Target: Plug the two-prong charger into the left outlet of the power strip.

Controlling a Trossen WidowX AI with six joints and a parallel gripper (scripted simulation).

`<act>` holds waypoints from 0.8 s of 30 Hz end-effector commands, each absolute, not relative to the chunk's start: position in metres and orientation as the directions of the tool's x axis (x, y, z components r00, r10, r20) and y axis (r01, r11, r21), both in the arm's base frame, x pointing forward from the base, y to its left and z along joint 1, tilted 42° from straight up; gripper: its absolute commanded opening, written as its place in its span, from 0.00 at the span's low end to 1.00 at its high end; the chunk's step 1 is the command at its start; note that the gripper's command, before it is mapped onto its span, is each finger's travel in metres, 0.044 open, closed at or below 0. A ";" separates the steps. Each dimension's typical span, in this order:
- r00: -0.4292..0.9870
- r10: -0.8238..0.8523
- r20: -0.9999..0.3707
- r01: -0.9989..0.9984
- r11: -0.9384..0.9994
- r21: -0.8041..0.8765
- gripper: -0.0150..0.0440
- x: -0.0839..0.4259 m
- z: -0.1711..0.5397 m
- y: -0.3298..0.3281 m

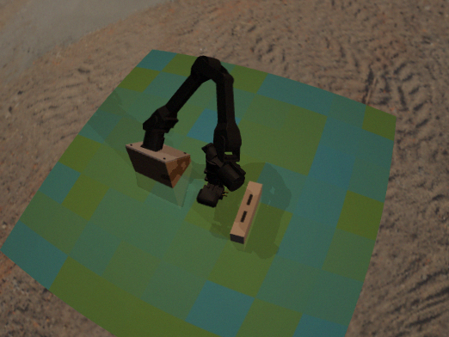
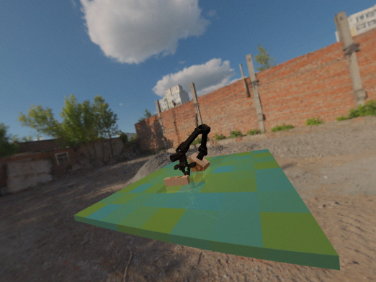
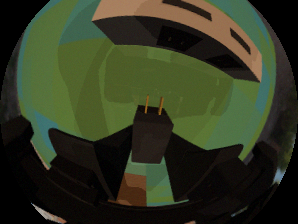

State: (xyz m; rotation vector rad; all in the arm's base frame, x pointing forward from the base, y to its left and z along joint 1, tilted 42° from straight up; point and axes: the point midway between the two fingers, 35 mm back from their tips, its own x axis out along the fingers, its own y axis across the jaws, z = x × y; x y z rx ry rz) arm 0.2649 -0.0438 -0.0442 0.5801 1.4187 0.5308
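The dark charger [image 3: 151, 142] is held between the fingers of my gripper [image 1: 218, 192] [image 2: 186, 172] [image 3: 148, 129]. Its two gold prongs [image 3: 161, 105] stick out forward, free of the strip, toward its near side. The tan power strip [image 1: 240, 227] [image 2: 176, 181] [image 3: 130, 10] stands in front of the gripper. Its near side face is dark in the wrist view and bears two outlets. The left outlet [image 3: 179, 39] lies ahead of the prongs and a little to their right; the right outlet [image 3: 223, 61] is farther right. The charger's body is hard to make out in the top and exterior views.
The arm's wooden base block [image 1: 150, 169] [image 2: 199, 165] stands behind the gripper. The strip's top has two dark slots [image 1: 243, 216] [image 3: 187, 9]. Everything stands on a green and blue checkered mat [image 1: 275, 125] [image 2: 230, 180]. Dark shadows lie around the strip.
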 end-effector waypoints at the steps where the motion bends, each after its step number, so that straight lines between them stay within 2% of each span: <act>1: 0.084 0.654 -0.752 -0.002 0.755 0.656 0.25 0.270 -0.045 -0.046; 24: 0.085 0.655 -0.751 -0.004 0.754 0.657 0.25 0.295 -0.048 -0.052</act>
